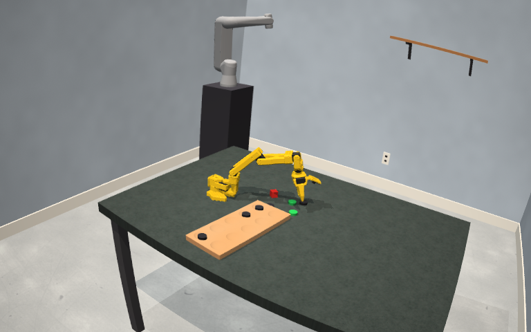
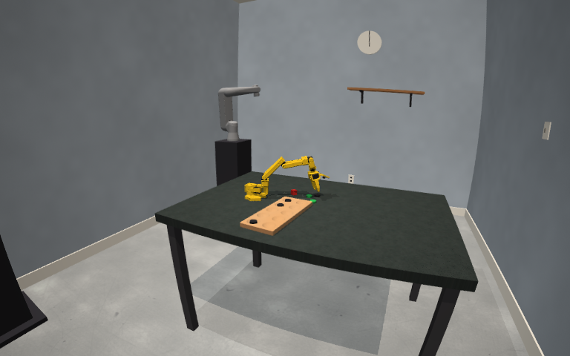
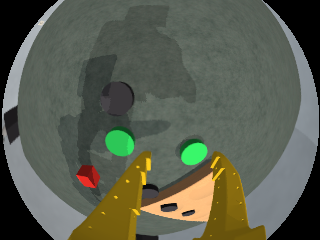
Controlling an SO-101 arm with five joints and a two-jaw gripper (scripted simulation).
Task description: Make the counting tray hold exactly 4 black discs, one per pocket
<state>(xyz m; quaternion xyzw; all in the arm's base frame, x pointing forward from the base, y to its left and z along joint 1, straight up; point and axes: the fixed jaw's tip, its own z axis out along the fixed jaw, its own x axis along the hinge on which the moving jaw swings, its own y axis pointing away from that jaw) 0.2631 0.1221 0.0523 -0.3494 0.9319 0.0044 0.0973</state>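
Note:
The tan counting tray [image 1: 238, 229] lies on the dark table with three black discs in pockets: one at the near end [image 1: 202, 236] and two at the far end [image 1: 245, 214] [image 1: 258, 207]. A loose black disc [image 1: 303, 203] lies on the table beyond the tray; it also shows in the wrist view [image 3: 116, 98]. My gripper [image 1: 303, 197] points down close by this disc, partly open and empty. In the wrist view the fingers frame the tray's end, and the loose disc lies ahead of them, not between them.
Two green discs [image 1: 292, 202] [image 1: 293, 211] lie just off the tray's far end, next to the gripper. A red cube [image 1: 273, 193] sits behind them. Another dark disc [image 3: 152, 190] seems to lie by the tray's far corner. The arm's base [image 1: 219, 187] stands behind the tray.

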